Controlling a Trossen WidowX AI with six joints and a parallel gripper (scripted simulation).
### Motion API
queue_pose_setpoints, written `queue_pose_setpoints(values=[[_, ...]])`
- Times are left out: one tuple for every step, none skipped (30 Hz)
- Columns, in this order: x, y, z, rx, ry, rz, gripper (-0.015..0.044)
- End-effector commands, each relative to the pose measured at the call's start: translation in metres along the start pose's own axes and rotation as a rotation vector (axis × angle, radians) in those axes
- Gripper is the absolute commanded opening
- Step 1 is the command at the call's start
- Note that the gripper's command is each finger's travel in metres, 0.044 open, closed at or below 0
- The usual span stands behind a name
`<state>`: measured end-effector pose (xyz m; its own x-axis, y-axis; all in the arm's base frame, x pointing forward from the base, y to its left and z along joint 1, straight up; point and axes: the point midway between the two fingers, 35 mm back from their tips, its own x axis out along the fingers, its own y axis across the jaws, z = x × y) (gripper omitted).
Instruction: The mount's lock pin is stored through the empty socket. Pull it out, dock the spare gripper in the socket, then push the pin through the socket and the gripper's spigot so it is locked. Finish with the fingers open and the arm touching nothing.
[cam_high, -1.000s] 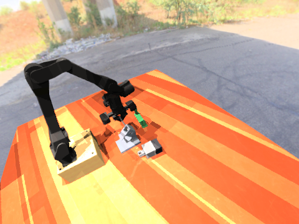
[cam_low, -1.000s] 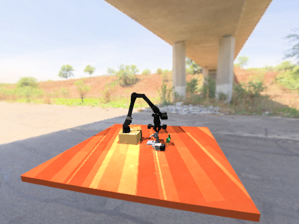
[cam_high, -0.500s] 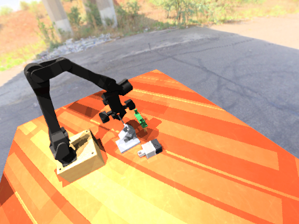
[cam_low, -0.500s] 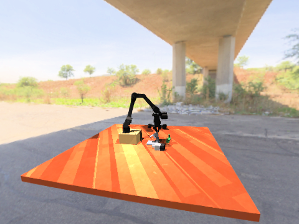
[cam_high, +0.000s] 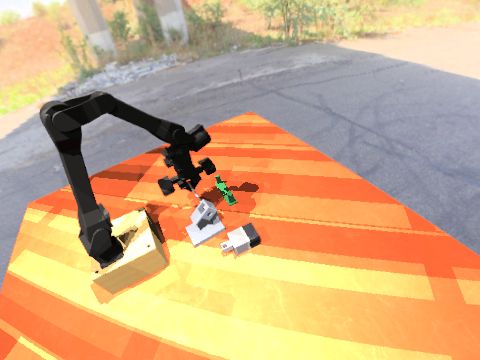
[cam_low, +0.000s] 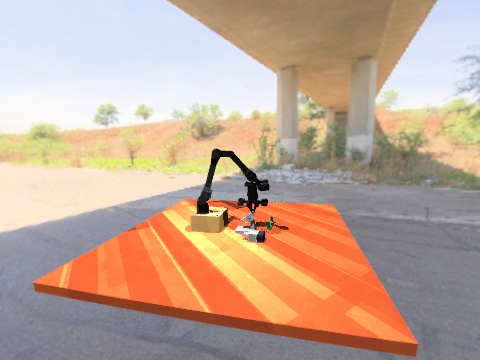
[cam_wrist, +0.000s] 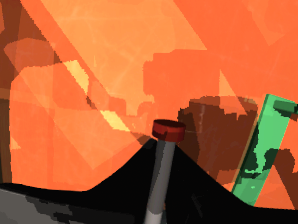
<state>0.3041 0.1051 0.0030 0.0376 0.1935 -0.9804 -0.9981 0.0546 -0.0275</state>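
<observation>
The lock pin (cam_high: 194, 191) (cam_wrist: 159, 182), a grey shaft with a red head, is between the closed fingertips of my gripper (cam_high: 189, 182) (cam_low: 252, 209) (cam_wrist: 158, 145). Its shaft slants down from the fingers towards the mount's tilted socket (cam_high: 204, 210). Whether its lower end is still inside the socket I cannot tell. The grey mount (cam_high: 206, 233) (cam_low: 243, 230) stands on the table below the gripper and is out of the wrist view. The spare gripper (cam_high: 239, 240) (cam_low: 253, 236), a white body with a dark end and a small spigot, lies beside the mount.
A green part (cam_high: 225, 192) (cam_low: 270, 223) (cam_wrist: 267, 150) is on the table close to the mount, on its far side from the arm's base. The arm's base stands on a tan box (cam_high: 142, 267) (cam_low: 206, 223). The striped orange table (cam_high: 320, 300) (cam_low: 200, 280) lies beneath everything.
</observation>
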Motion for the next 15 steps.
queue_pose_setpoints(values=[[0.000,0.000,0.003,0.004,0.005,-0.001,0.0000],[0.000,0.000,0.004,0.004,0.005,-0.001,0.0000],[0.001,0.000,0.005,0.005,0.005,-0.001,0.0000],[0.001,0.000,0.006,0.005,0.005,-0.001,0.0000],[0.001,0.000,0.007,0.005,0.006,-0.001,0.0000],[0.001,-0.001,0.007,0.005,0.006,-0.001,0.0000],[0.001,-0.001,0.009,0.005,0.006,0.000,0.0000],[0.001,-0.001,0.010,0.005,0.006,0.000,0.0000],[0.001,-0.001,0.011,0.005,0.006,0.000,0.0000],[0.001,-0.001,0.011,0.005,0.006,0.000,0.0000],[0.001,-0.001,0.012,0.005,0.006,0.001,0.0000],[0.001,-0.001,0.013,0.005,0.006,0.001,0.0000],[0.001,-0.001,0.014,0.005,0.007,0.002,0.0000],[0.001,-0.001,0.015,0.006,0.007,0.002,0.0000],[0.000,-0.001,0.016,0.006,0.007,0.002,0.0000]])
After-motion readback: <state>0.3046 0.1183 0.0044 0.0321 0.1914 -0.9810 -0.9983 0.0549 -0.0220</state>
